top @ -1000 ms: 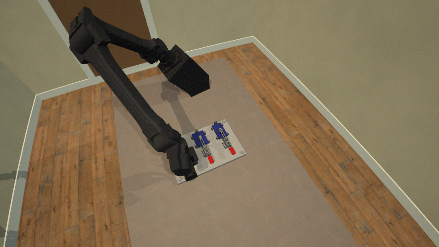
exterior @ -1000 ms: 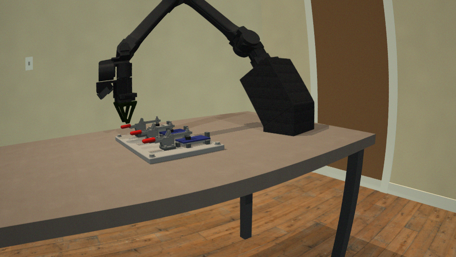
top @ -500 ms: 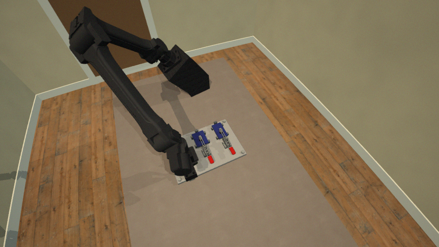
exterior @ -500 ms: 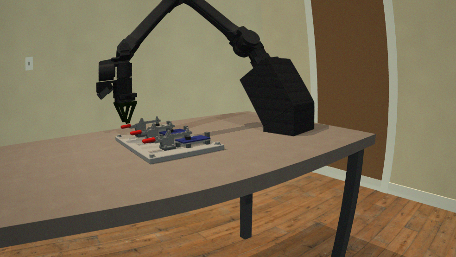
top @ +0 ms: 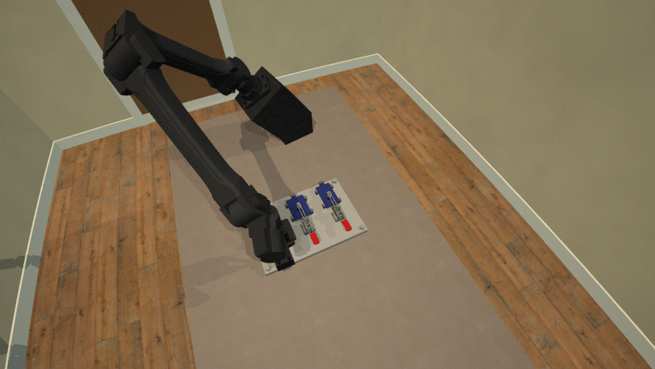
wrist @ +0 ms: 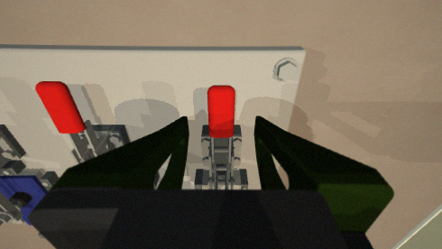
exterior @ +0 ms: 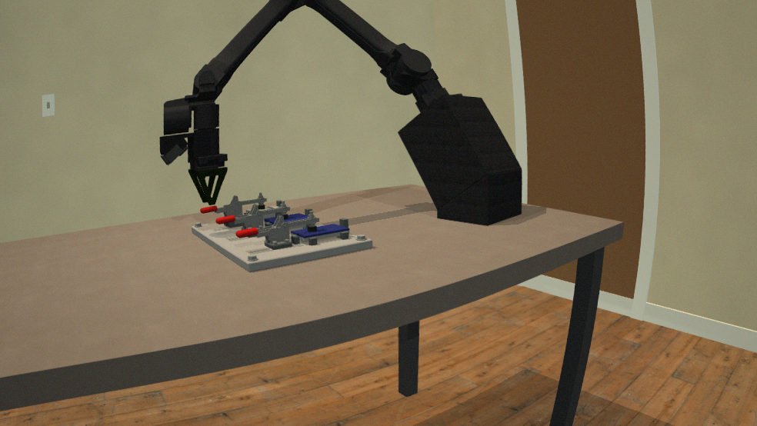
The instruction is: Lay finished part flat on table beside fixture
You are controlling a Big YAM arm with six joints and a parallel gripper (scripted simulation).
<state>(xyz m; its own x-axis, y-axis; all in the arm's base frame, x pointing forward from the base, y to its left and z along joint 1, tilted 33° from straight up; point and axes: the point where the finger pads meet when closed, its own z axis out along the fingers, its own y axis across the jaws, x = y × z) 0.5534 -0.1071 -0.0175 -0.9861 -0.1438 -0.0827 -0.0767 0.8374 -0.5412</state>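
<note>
The grey fixture plate (top: 316, 224) lies on the table and carries three toggle clamps with red handles. Two blue blanks (top: 297, 204) (top: 327, 194) sit under their clamps; they also show in the side view (exterior: 320, 230) (exterior: 285, 217). My gripper (exterior: 208, 198) hangs point-down, partly open and empty, just above the red handle (exterior: 208, 209) of the third clamp at the plate's end. In the wrist view that handle (wrist: 221, 110) shows between my fingertips, lower down. The slotted part is hidden by my arm and gripper body.
The middle clamp's red handle (wrist: 59, 106) stands to the left of my fingers, with a blue blank (wrist: 18, 194) behind it. The plate's corner bolt (wrist: 285, 68) and edge lie just to the right. The robot's black base (exterior: 461, 158) stands at the table's far end.
</note>
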